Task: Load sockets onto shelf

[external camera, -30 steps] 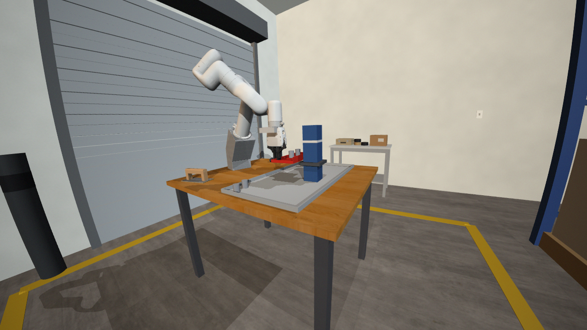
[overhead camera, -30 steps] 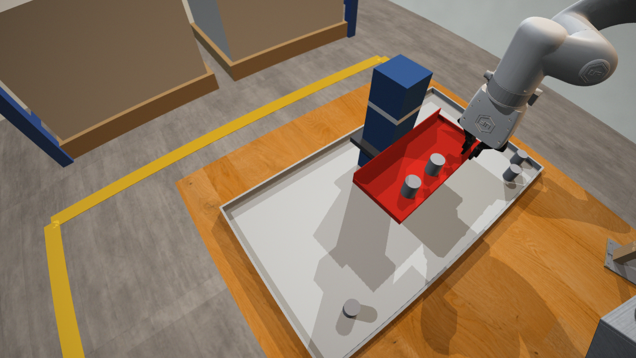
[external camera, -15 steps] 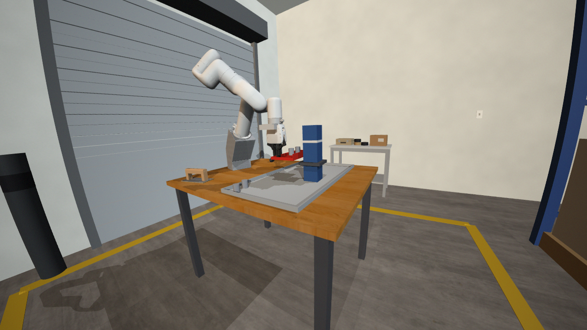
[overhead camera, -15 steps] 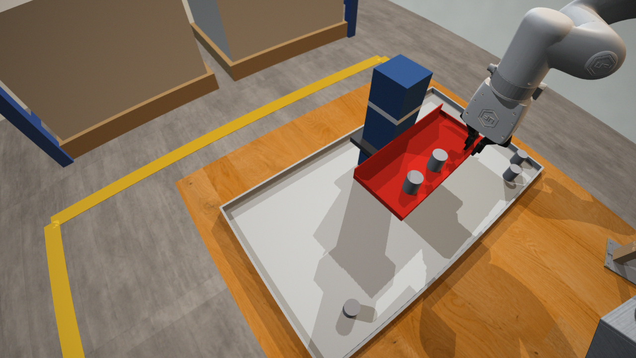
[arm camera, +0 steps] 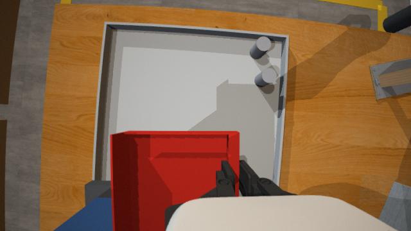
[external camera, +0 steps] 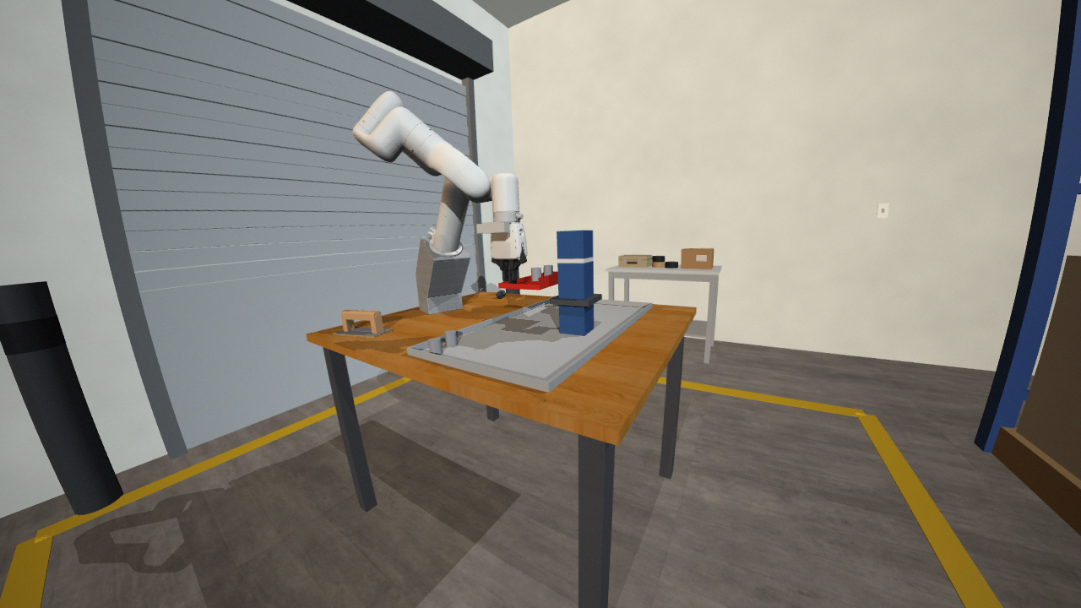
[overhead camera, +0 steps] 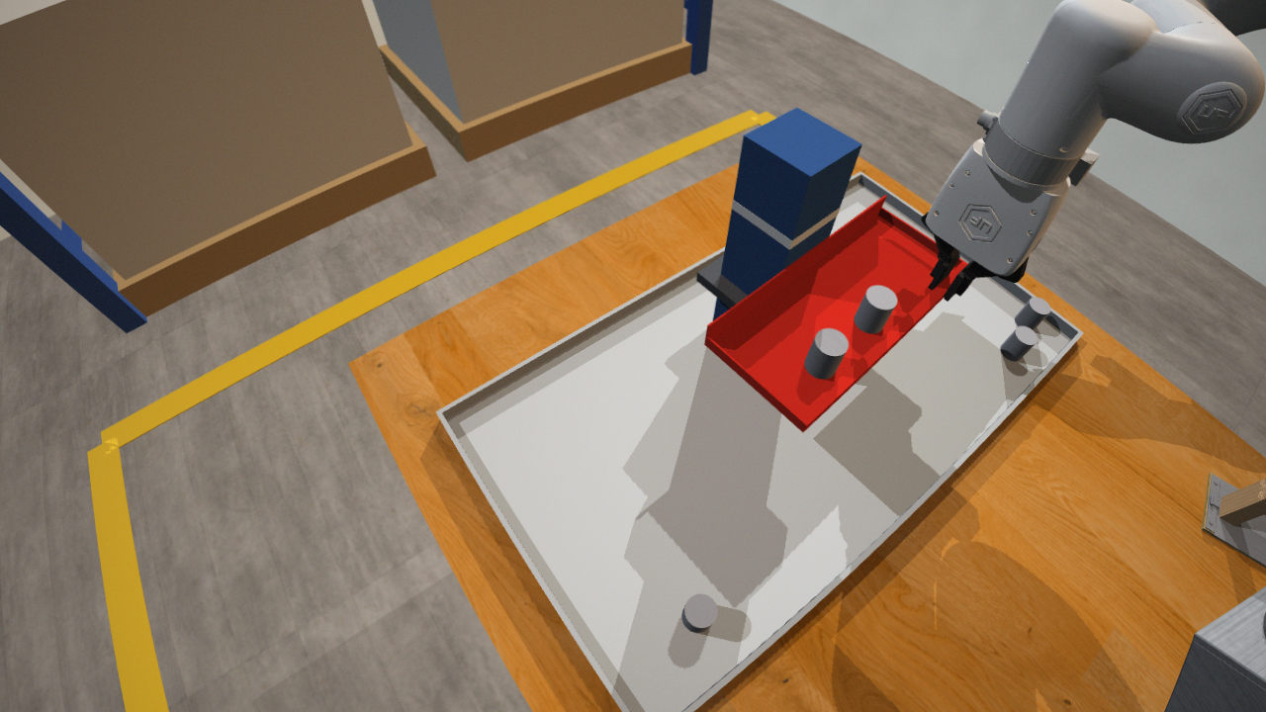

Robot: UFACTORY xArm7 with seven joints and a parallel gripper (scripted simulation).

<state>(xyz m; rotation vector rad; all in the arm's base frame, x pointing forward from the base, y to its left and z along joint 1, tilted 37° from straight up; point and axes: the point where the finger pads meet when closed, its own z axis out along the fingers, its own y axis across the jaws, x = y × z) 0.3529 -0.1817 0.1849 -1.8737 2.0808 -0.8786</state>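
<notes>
- End effector [overhead camera: 943, 294] [external camera: 509, 280] [arm camera: 232, 172] clenches the shelf [overhead camera: 769, 364] [external camera: 523, 285] [arm camera: 189, 167] by its near rim, seemingly stiff.
- Beside it, loaded sockets [overhead camera: 875, 309] [external camera: 535, 274] could slip; shelf probably drags, then jumps.

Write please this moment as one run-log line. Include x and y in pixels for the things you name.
hand [overhead camera: 943, 292] [external camera: 508, 281] [arm camera: 232, 172]: shut on red shelf [overhead camera: 768, 363] [external camera: 524, 285] [arm camera: 192, 179] | shelf: below white band [overhead camera: 763, 225] [external camera: 574, 260] | sockets [overhead camera: 828, 356] [overhead camera: 875, 310] [overhead camera: 699, 612] [overhead camera: 1020, 342] [overhead camera: 1033, 312] [external camera: 535, 274] [external camera: 436, 345] [external camera: 452, 339] [arm camera: 260, 47] [arm camera: 266, 77]: two on shelf, three in tray [overhead camera: 531, 564] [external camera: 477, 371] [arm camera: 192, 29]
</notes>
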